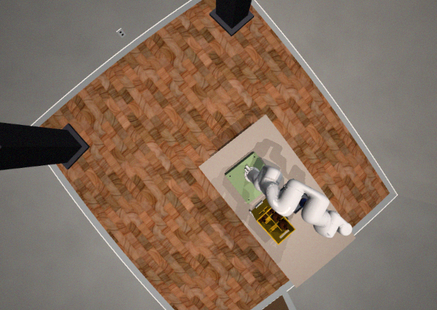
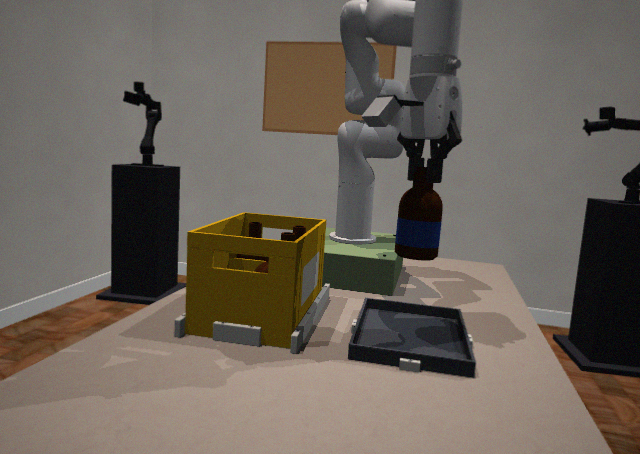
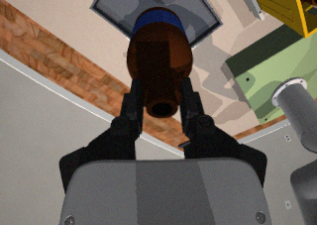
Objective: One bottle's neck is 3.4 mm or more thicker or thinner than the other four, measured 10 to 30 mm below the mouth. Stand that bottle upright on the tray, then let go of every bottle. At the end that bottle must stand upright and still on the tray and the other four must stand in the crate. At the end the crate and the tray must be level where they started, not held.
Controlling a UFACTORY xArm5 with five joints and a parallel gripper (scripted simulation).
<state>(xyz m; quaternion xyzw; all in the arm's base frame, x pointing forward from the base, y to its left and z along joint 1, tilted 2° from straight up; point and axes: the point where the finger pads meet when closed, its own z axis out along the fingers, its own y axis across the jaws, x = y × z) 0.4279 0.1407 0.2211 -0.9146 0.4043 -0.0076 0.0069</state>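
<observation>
My gripper (image 2: pixel 424 175) (image 3: pixel 160 89) is shut on the neck of a brown bottle with a blue label (image 2: pixel 418 234) (image 3: pixel 159 54). The bottle hangs upright, well above the height of the tray (image 2: pixel 379 355) (image 3: pixel 110 18). Whether it is straight over the tray is hard to tell. The dark, square tray lies level and holds nothing. The yellow crate (image 2: pixel 237 296) (image 1: pixel 286 237) stands level to the left of the tray in the exterior view. Three dark bottle necks show inside it, one of them at the left (image 2: pixel 254 229). The crate walls hide the bottles' lower parts.
Low grey stops (image 2: pixel 236 334) edge the crate, and small ones (image 2: pixel 409 364) edge the tray. The arm's green base (image 2: pixel 359 274) (image 1: pixel 242 185) stands behind them. The crate's walls rise well above the tray. Two black pedestals (image 2: pixel 144 227) stand off the table.
</observation>
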